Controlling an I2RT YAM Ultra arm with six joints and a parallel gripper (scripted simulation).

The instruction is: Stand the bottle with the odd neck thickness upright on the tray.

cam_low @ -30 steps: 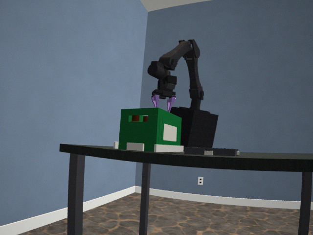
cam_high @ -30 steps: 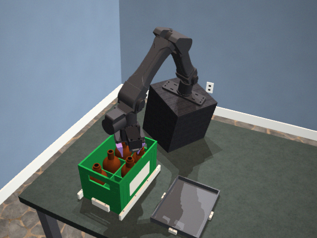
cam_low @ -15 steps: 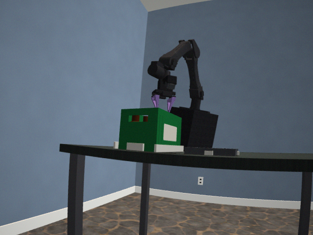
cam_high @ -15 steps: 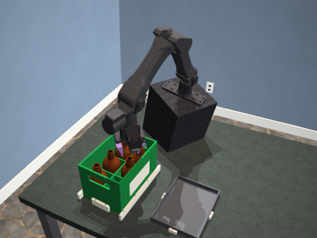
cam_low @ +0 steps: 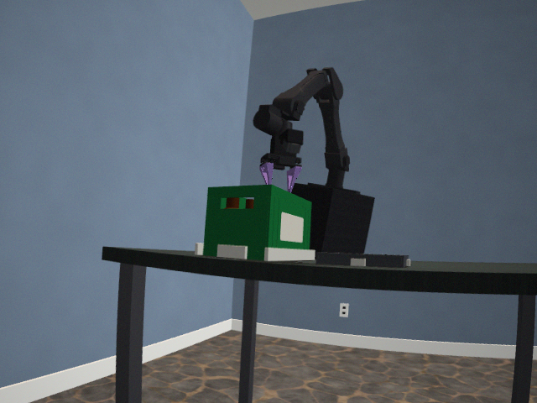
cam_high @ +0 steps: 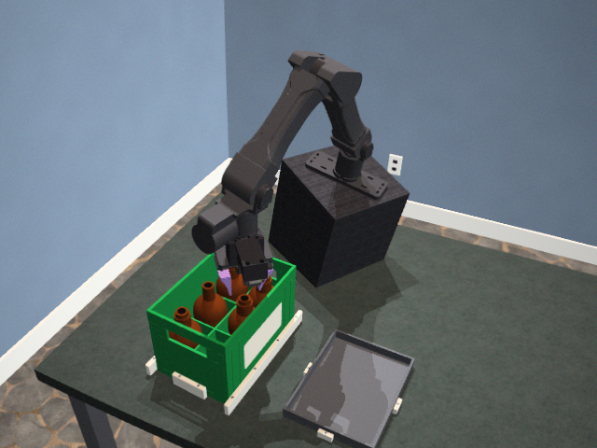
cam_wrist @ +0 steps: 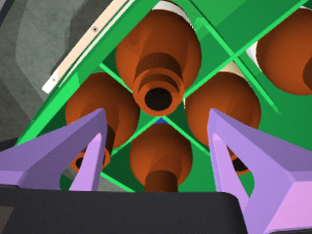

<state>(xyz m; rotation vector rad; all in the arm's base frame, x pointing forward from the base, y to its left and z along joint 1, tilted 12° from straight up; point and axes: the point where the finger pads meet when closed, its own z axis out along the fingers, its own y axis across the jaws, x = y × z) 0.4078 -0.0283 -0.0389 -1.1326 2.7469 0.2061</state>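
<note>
The dark green table [cam_high: 458, 313] [cam_low: 390, 277] [cam_wrist: 44, 29] stands on dark legs [cam_high: 93, 424] [cam_low: 130, 329]. Under it is a floor [cam_high: 19, 410] [cam_low: 303, 368] of brown and gray stones with tan lines between them. Two blue walls [cam_high: 434, 96] [cam_low: 412, 130] meet in a corner, and the left one looks lighter from the top. A white board [cam_high: 506, 234] [cam_low: 390, 343] runs along the bottom of the walls. There is a white wall outlet [cam_high: 395, 164] [cam_low: 343, 310] too, and a bit of pale ceiling [cam_low: 294, 6] up high.

On the table, the green crate [cam_high: 192, 357] [cam_low: 238, 225] [cam_wrist: 54, 109] sits flat. A long white strip [cam_high: 264, 362] [cam_low: 289, 254] [cam_wrist: 88, 41] lies along its side. All five brown bottles [cam_high: 210, 308] [cam_wrist: 158, 54] stand in the crate. I can't tell for sure which neck is the odd one. The gray tray [cam_high: 356, 385] [cam_low: 377, 260] lies flat near the crate, with little white blocks [cam_high: 325, 435] [cam_low: 357, 262] around it.

The black arm [cam_high: 298, 101] [cam_low: 303, 93] is on a big black box [cam_high: 298, 231] [cam_low: 346, 221]. Its gripper [cam_high: 244, 290] [cam_low: 278, 187] [cam_wrist: 157, 118] points down over the crate, its purple fingers apart, holding nothing.

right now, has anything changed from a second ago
Nothing visibly changed: the hand is open over the crate as before, nothing was taken or let go, and the tray looks unmoved.
</note>
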